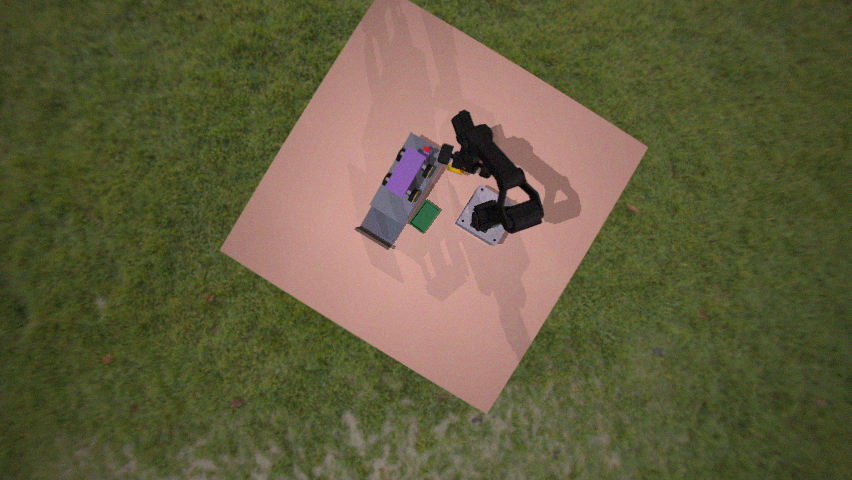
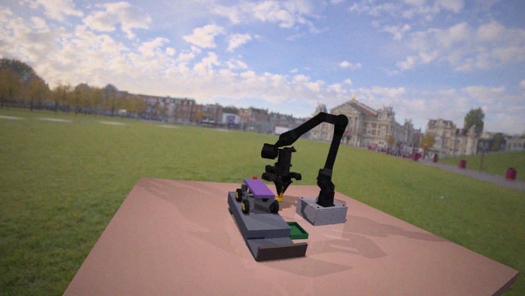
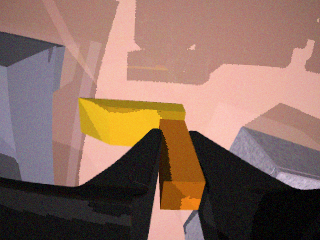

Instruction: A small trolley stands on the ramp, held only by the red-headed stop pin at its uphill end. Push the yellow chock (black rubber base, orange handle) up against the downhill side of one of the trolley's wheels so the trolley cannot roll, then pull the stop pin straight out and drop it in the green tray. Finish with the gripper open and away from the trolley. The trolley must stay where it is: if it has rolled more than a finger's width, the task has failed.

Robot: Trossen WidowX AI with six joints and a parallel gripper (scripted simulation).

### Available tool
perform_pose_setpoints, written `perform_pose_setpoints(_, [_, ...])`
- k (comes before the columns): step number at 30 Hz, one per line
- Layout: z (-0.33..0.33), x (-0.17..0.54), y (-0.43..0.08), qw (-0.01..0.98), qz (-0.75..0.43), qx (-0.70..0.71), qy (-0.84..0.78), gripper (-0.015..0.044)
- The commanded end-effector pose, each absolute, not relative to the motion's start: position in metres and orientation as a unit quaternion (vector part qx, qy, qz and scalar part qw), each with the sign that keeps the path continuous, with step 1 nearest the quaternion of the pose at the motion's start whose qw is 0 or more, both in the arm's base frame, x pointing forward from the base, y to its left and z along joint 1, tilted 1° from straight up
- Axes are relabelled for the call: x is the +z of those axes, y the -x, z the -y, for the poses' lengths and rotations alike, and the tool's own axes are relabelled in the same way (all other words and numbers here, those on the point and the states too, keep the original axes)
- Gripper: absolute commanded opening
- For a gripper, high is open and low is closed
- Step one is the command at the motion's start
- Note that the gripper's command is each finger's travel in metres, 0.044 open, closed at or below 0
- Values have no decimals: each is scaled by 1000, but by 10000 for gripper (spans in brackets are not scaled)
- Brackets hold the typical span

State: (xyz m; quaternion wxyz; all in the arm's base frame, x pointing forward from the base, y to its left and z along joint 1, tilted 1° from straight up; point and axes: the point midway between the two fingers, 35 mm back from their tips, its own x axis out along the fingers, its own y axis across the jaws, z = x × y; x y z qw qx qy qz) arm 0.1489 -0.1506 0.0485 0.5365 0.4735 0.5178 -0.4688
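The gripper point(image 1: 462, 169) point(image 2: 281, 193) point(image 3: 174, 132) is shut on the orange handle of the yellow chock point(image 1: 454, 169) point(image 2: 279, 199) point(image 3: 122, 122). The chock appears raised a little above the table, beside the uphill part of the ramp point(image 1: 387, 221) point(image 2: 257, 223) point(image 3: 32, 110). Its black base is not visible. The purple trolley point(image 1: 406, 171) point(image 2: 259, 188) stands on the ramp. The red head of the stop pin point(image 1: 426, 149) point(image 2: 254, 177) shows at its uphill end. The green tray point(image 1: 425, 216) point(image 2: 298, 230) lies beside the ramp's lower part.
A dark end board point(image 1: 374, 238) point(image 2: 281, 251) stands across the ramp's foot. The arm's grey base block point(image 1: 468, 222) point(image 2: 325, 216) point(image 3: 260, 155) stands on the table, across from the ramp. The chock and gripper are between the ramp and this block.
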Motion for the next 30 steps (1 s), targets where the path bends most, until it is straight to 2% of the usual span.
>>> perform_pose_setpoints(1, [152,63,-150,542,-514,-467,-474,0])
perform_pose_setpoints(30, [154,141,-154,542,-514,-467,-474,0])
